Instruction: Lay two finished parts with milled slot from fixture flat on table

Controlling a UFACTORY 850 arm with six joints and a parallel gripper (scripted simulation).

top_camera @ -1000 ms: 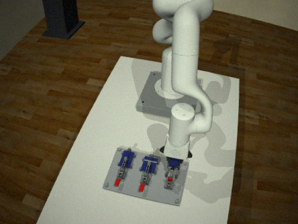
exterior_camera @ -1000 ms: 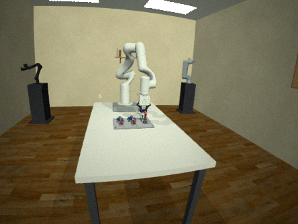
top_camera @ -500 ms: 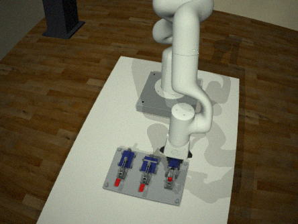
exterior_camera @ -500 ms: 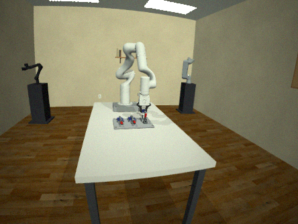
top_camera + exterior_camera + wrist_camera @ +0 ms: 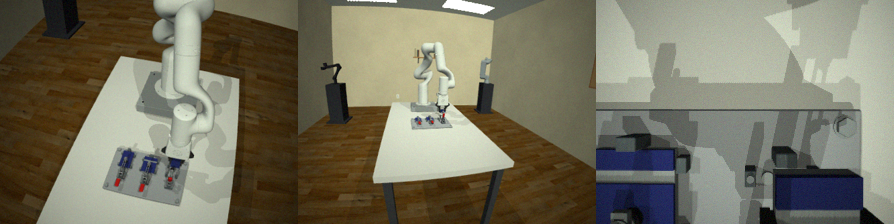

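A grey fixture plate (image 5: 145,176) lies near the front of the white table and holds three blue parts, each with a red-handled toggle clamp. The left part (image 5: 127,156) looks plain blue. The middle part (image 5: 152,163) shows a pale slot, which also shows in the wrist view (image 5: 635,172). My gripper (image 5: 176,160) points straight down over the right station and is shut on the right blue part (image 5: 818,192). The right clamp's red handle (image 5: 170,179) stands raised, while the other two lie flat. My fingertips are mostly hidden.
The arm's grey base plate (image 5: 164,95) sits at the back of the table. A bolt (image 5: 842,125) marks the plate's far right corner.
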